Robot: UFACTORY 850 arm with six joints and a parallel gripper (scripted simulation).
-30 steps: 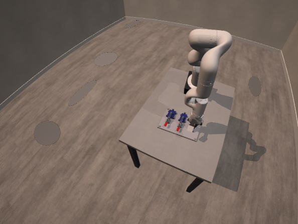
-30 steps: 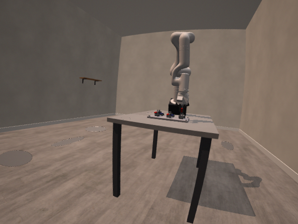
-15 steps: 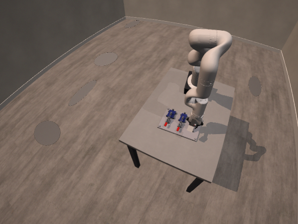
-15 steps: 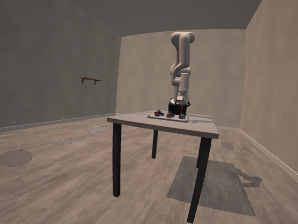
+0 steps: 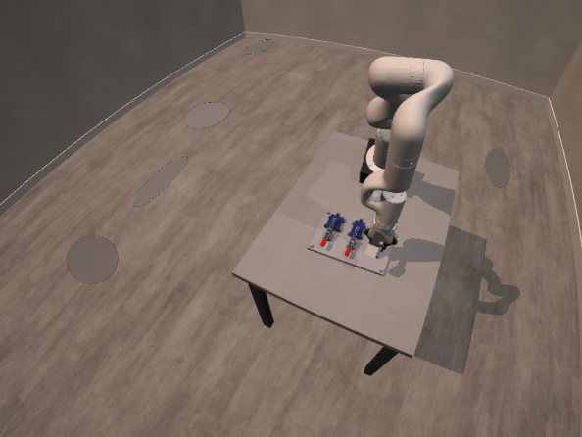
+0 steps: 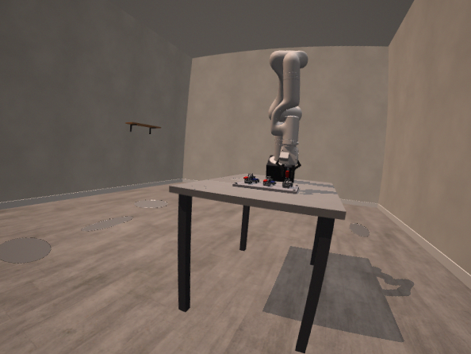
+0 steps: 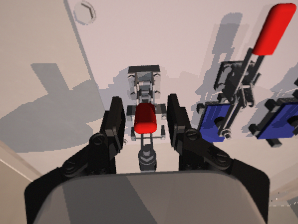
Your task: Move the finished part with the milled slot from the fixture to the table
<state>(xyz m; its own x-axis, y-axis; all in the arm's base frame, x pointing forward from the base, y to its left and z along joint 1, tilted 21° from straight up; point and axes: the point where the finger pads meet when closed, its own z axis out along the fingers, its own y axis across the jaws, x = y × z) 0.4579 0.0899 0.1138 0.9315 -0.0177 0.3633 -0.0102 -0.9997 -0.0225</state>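
Gripper (image 5: pixel 383 244) (image 6: pixel 288 172) (image 7: pixel 145 106): part-open, empty, astride red handle (image 6: pixel 287 174) (image 7: pixel 145 120) | Finished part: not discernible, presumably in nest beneath palm | Handling, judged: stiff, modest weight, perhaps slick | Hold: opposite side edges, level, after confirming clamp clearance

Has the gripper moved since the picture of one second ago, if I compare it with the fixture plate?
No visible move: in the top view, the gripper stays over the same end of the fixture plate.
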